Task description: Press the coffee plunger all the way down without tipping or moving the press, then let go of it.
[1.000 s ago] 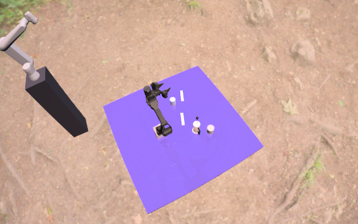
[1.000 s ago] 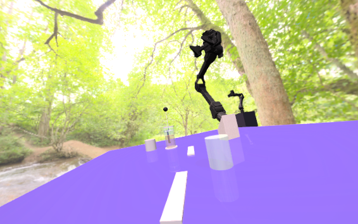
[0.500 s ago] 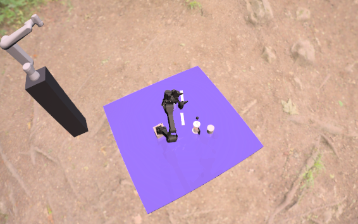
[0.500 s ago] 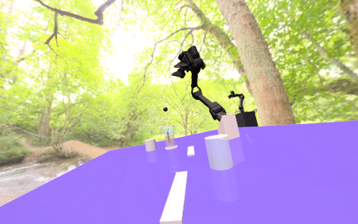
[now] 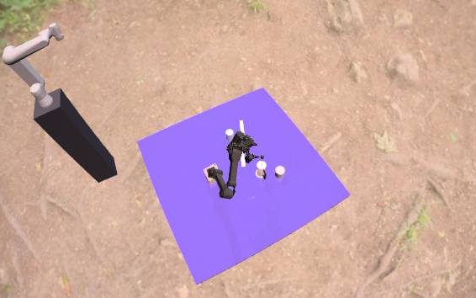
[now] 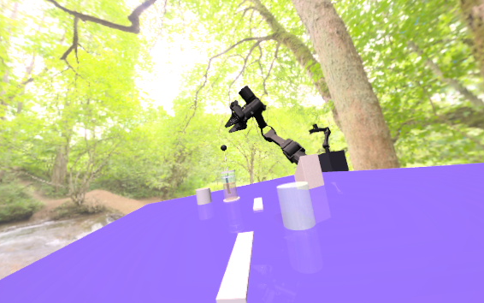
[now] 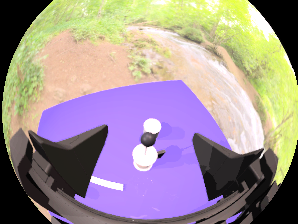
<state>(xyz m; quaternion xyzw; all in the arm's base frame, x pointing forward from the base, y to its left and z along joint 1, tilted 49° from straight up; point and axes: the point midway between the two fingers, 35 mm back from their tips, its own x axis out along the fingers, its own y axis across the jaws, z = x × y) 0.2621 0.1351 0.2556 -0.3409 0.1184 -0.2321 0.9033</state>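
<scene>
- A purple mat (image 5: 293, 185) is laid on bare dirt, with trees behind.
- The press (image 6: 229, 185) stands upright on the mat, plunger knob (image 6: 223, 147) raised, between 2 white cylinders (image 6: 203, 196) (image 6: 295, 205).
- The gripper (image 6: 235, 124) is held above the knob, well apart from it, fingers spread wide, nothing gripped.
- 2 white bars (image 6: 236, 267) (image 6: 257, 204) lie nearby.

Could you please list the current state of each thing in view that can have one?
Gripper: open, empty, in the air above the press.
Coffee press: upright on the purple surface.
Plunger knob: raised high, not yet pressed, untouched.
Large cylinder: upright.
Small cylinder: upright.
Long white bar: lying flat.
</scene>
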